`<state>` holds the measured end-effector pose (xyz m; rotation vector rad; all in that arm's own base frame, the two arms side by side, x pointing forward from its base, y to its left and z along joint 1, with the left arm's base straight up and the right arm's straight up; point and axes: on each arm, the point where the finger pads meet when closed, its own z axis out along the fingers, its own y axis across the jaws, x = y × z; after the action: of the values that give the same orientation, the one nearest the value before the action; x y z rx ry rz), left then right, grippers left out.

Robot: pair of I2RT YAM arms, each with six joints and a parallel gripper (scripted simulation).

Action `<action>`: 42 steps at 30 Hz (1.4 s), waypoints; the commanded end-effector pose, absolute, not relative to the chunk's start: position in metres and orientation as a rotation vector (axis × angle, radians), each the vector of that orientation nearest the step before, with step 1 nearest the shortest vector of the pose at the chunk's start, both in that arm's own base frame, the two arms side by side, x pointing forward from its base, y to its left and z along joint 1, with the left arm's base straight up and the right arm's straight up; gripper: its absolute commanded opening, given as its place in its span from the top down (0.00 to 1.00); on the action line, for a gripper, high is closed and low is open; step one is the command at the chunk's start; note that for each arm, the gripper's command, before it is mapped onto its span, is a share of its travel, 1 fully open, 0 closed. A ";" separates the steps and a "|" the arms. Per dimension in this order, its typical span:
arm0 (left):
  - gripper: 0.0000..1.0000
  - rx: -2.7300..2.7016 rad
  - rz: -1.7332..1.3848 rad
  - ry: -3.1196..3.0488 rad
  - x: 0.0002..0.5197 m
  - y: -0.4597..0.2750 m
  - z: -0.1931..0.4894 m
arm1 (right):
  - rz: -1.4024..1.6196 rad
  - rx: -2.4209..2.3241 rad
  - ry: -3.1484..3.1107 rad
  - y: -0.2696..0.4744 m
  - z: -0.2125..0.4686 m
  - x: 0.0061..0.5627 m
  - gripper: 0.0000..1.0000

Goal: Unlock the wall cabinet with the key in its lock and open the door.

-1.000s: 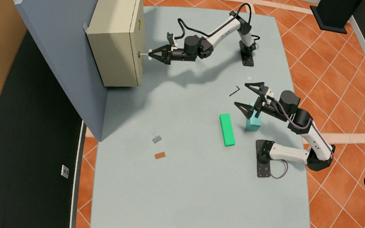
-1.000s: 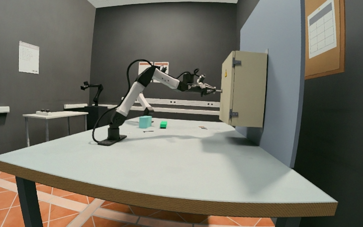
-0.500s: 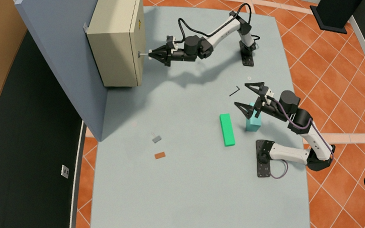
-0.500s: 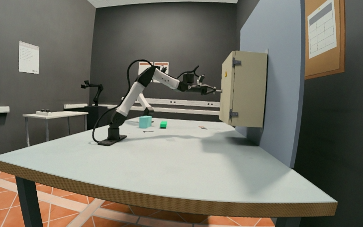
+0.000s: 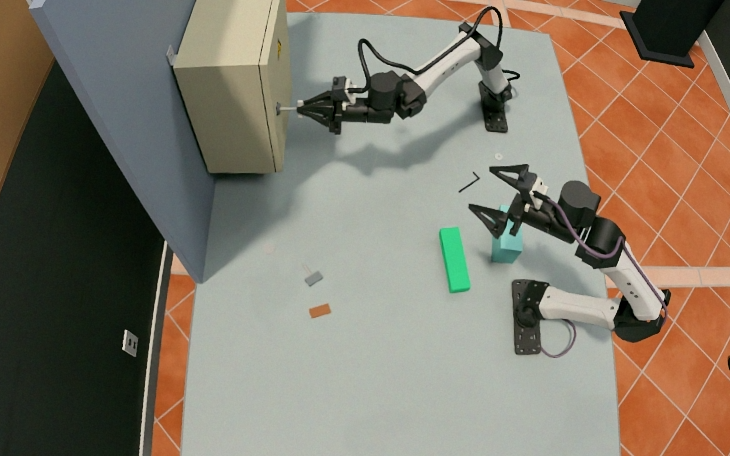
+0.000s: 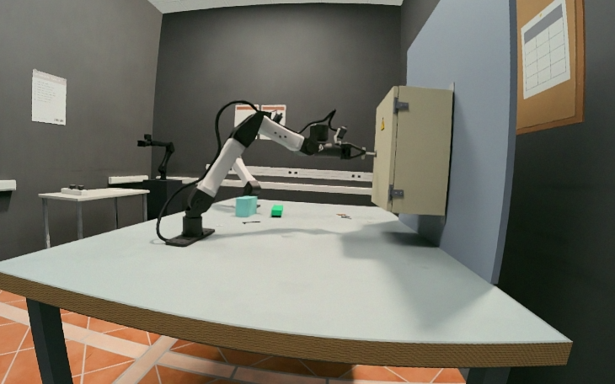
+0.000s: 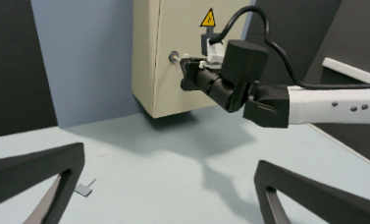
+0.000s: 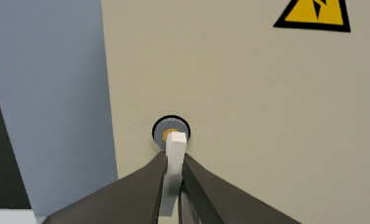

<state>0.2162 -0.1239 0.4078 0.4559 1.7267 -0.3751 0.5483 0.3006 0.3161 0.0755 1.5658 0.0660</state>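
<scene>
Cabinet (image 5: 220,121) (image 6: 422,152) (image 7: 145,59) (image 8: 281,98) and door (image 5: 272,84) (image 6: 383,142) (image 7: 183,93) (image 8: 232,98) stand shut, as far as the views show, above the table (image 5: 368,351) (image 6: 276,285) (image 7: 133,177). The key (image 5: 300,103) (image 6: 370,153) (image 7: 178,58) (image 8: 176,142) sits in the lock (image 5: 279,108) (image 7: 174,55) (image 8: 160,133), near the door edge opposite the hinges (image 6: 400,105).

Slipping looks the chief risk: the right gripper (image 5: 300,108) (image 6: 364,152) (image 7: 183,61) (image 8: 172,161) pinches only a narrow bow, so a turn off the lock's axis could roll the key between the fingers or bind it. Pulling before the latch frees would probably strain the key or draw it out. Whether the lock has released cannot be told. Later, a straight pull instead of an arc about the hinges could wrench the grip loose, and the swinging door could meet the right arm.

The key lies between the right gripper's closed fingertips, its shaft running straight ahead into the lock. The left gripper (image 5: 480,187) (image 7: 173,161) hangs wide apart with nothing in it, well away from both key and door.
</scene>
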 end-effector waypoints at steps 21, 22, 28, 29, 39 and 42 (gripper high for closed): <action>0.00 0.454 -0.373 1.723 0.216 -0.122 0.411 | 0.033 -0.005 1.523 0.302 0.341 0.537 0.97; 0.00 0.454 -0.373 1.723 0.216 -0.122 0.411 | 0.039 -0.012 1.523 0.300 0.340 0.535 0.97; 0.00 0.454 -0.373 1.723 0.216 -0.122 0.411 | 0.106 -0.071 1.523 0.291 0.340 0.517 0.97; 0.00 0.454 -0.373 1.723 0.216 -0.122 0.411 | 0.116 -0.081 1.523 0.290 0.339 0.514 0.97; 0.00 0.454 -0.373 1.723 0.216 -0.122 0.411 | 0.198 -0.167 1.519 0.279 0.338 0.489 0.97; 0.00 0.454 -0.373 1.723 0.216 -0.122 0.411 | 0.229 -0.200 1.517 0.274 0.338 0.480 0.97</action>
<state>0.2162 -0.1239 0.4078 0.4560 1.7267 -0.3751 0.4940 0.2797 0.3161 -0.1630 1.5683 0.1893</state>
